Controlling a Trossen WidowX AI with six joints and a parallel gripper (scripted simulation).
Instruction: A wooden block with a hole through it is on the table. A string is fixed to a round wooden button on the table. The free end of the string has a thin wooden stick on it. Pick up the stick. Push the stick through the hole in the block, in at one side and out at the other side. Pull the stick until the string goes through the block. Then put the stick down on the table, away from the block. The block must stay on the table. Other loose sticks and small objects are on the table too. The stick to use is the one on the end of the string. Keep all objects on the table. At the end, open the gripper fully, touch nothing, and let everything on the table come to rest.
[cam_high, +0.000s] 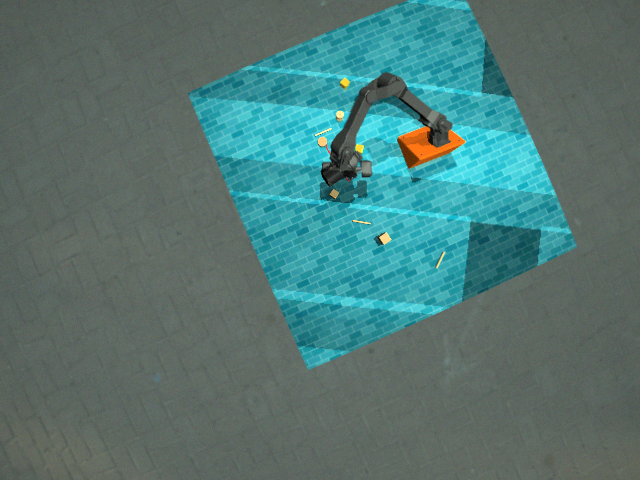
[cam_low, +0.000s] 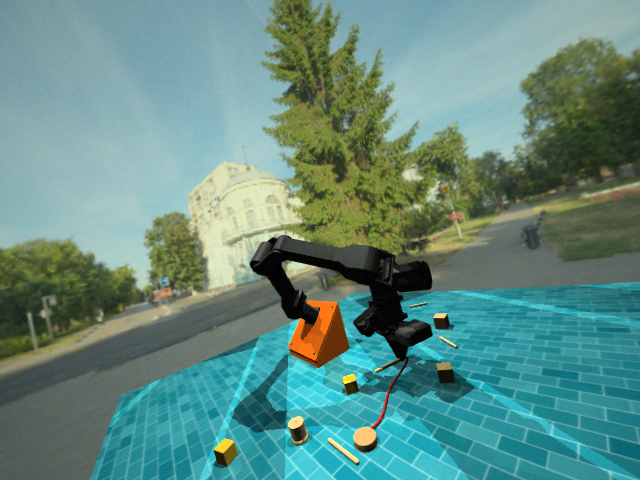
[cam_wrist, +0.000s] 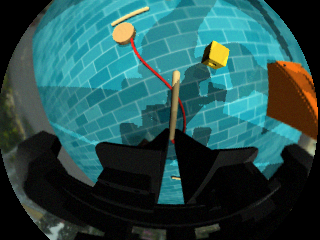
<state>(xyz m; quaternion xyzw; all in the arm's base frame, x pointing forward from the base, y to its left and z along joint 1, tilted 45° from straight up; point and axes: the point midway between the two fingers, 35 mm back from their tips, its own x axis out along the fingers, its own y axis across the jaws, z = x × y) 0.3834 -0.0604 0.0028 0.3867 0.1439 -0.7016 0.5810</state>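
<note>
My gripper (cam_high: 351, 176) (cam_low: 403, 356) (cam_wrist: 171, 132) is shut on the thin wooden stick (cam_low: 387, 365) (cam_wrist: 175, 107) at one end, above the table. The stick points away from the fingertips. The red string (cam_low: 387, 397) (cam_wrist: 150, 68) runs from the held end to the round wooden button (cam_high: 322, 141) (cam_low: 364, 439) (cam_wrist: 124, 33), hanging and slightly curved. A yellow block (cam_high: 359, 148) (cam_low: 349, 384) (cam_wrist: 216, 54) sits on the table near the gripper; a small dark spot, perhaps its hole, shows on one face in the wrist view. The string is not through it.
A loose stick (cam_high: 323, 132) (cam_low: 343, 451) (cam_wrist: 128, 16) lies beside the button, near a wooden spool (cam_high: 339, 115) (cam_low: 297, 430). Another yellow block (cam_high: 344, 83) (cam_low: 225, 452) is farther off. Two wooden cubes (cam_high: 334, 193) (cam_high: 384, 238) and two more loose sticks (cam_high: 361, 222) (cam_high: 440, 259) lie across the table.
</note>
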